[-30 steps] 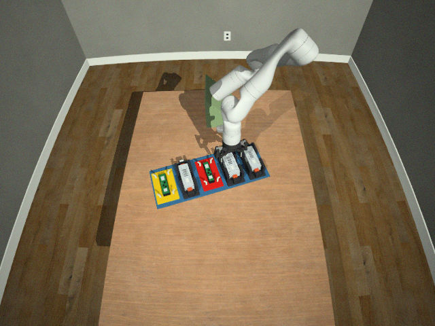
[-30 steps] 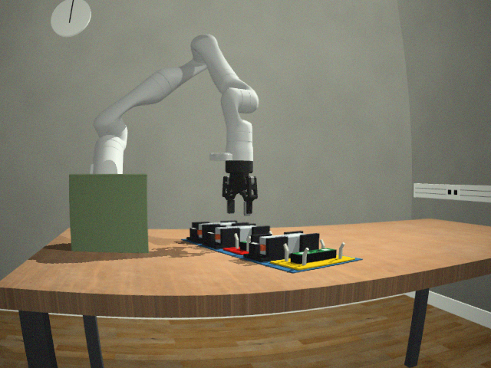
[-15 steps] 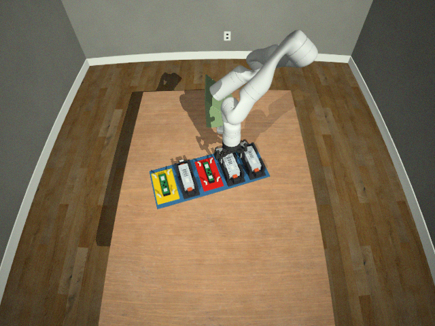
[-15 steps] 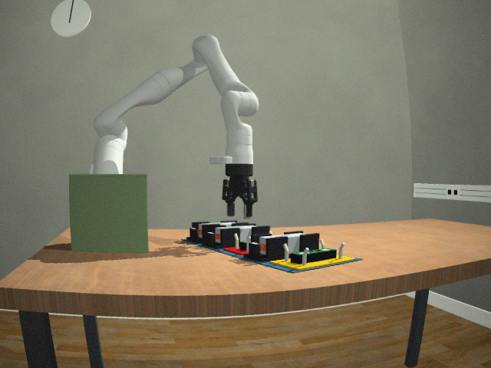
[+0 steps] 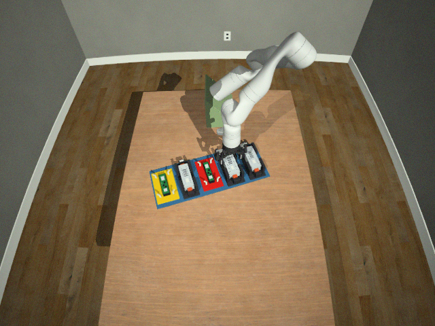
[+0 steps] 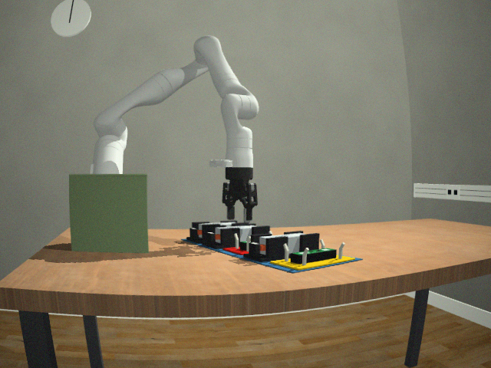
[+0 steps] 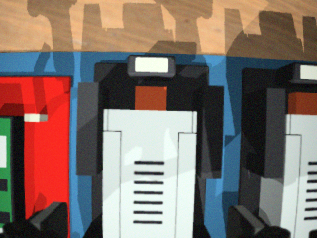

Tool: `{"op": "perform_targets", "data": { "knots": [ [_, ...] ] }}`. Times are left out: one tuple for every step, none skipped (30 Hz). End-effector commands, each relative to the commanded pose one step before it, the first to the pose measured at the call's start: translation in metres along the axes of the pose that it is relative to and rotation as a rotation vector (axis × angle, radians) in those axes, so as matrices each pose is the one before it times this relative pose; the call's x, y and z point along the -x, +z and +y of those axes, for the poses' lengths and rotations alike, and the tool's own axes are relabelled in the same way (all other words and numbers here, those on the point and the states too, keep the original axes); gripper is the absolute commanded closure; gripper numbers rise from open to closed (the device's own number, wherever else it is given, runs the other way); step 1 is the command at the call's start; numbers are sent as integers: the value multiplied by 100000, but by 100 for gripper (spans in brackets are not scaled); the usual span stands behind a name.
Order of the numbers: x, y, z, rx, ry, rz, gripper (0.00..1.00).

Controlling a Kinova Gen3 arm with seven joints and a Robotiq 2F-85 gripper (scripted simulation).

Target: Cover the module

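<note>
A yellow base plate (image 5: 164, 187) holds a green module (image 5: 163, 183) at the left end of a blue mat. Three light grey covers sit in black holders: one (image 5: 187, 176) beside the yellow plate, a middle one (image 5: 230, 166), and one at the far right (image 5: 253, 160). My gripper (image 5: 230, 153) is open and empty, a little above the far end of the middle cover (image 7: 149, 174). In the wrist view its fingertips stand on either side of that cover, apart from it. In the side view the gripper (image 6: 239, 215) hangs just above the holders.
A red plate (image 5: 209, 173) with a second green module lies between the left and middle holders. A green box (image 6: 108, 212) stands at the arm's base behind the mat. White guide posts (image 6: 305, 255) rise around the yellow plate.
</note>
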State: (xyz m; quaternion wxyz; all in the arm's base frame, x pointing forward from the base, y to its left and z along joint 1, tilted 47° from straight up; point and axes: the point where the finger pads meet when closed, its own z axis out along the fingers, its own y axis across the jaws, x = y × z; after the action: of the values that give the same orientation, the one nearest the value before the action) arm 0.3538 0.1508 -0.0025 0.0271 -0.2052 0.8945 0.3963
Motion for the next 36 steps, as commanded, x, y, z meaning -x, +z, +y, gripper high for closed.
{"op": "perform_targets", "data": {
  "knots": [
    [34, 37, -42, -112, 12, -129, 0],
    [0, 100, 0, 0, 0, 0, 0],
    [0, 100, 0, 0, 0, 0, 0],
    [0, 100, 0, 0, 0, 0, 0],
    [0, 100, 0, 0, 0, 0, 0],
    [0, 100, 0, 0, 0, 0, 0],
    [0, 100, 0, 0, 0, 0, 0],
    [0, 100, 0, 0, 0, 0, 0],
    [0, 100, 0, 0, 0, 0, 0],
    [0, 100, 0, 0, 0, 0, 0],
    [0, 0, 0, 0, 0, 0, 0],
    [0, 0, 0, 0, 0, 0, 0],
    [0, 0, 0, 0, 0, 0, 0],
    [0, 0, 0, 0, 0, 0, 0],
    [0, 0, 0, 0, 0, 0, 0],
    [0, 0, 0, 0, 0, 0, 0],
    [0, 0, 0, 0, 0, 0, 0],
    [0, 96, 0, -1, 0, 0, 0],
    [0, 100, 0, 0, 0, 0, 0],
    [0, 100, 0, 0, 0, 0, 0],
    [0, 100, 0, 0, 0, 0, 0],
    [0, 100, 0, 0, 0, 0, 0],
    [0, 100, 0, 0, 0, 0, 0],
    [0, 100, 0, 0, 0, 0, 0],
    [0, 100, 0, 0, 0, 0, 0],
    [0, 100, 0, 0, 0, 0, 0],
    [0, 100, 0, 0, 0, 0, 0],
    [0, 0, 0, 0, 0, 0, 0],
    [0, 0, 0, 0, 0, 0, 0],
    [0, 0, 0, 0, 0, 0, 0],
    [0, 0, 0, 0, 0, 0, 0],
    [0, 0, 0, 0, 0, 0, 0],
    [0, 0, 0, 0, 0, 0, 0],
    [0, 0, 0, 0, 0, 0, 0],
    [0, 96, 0, -1, 0, 0, 0],
    [0, 100, 0, 0, 0, 0, 0]
  ]
}}
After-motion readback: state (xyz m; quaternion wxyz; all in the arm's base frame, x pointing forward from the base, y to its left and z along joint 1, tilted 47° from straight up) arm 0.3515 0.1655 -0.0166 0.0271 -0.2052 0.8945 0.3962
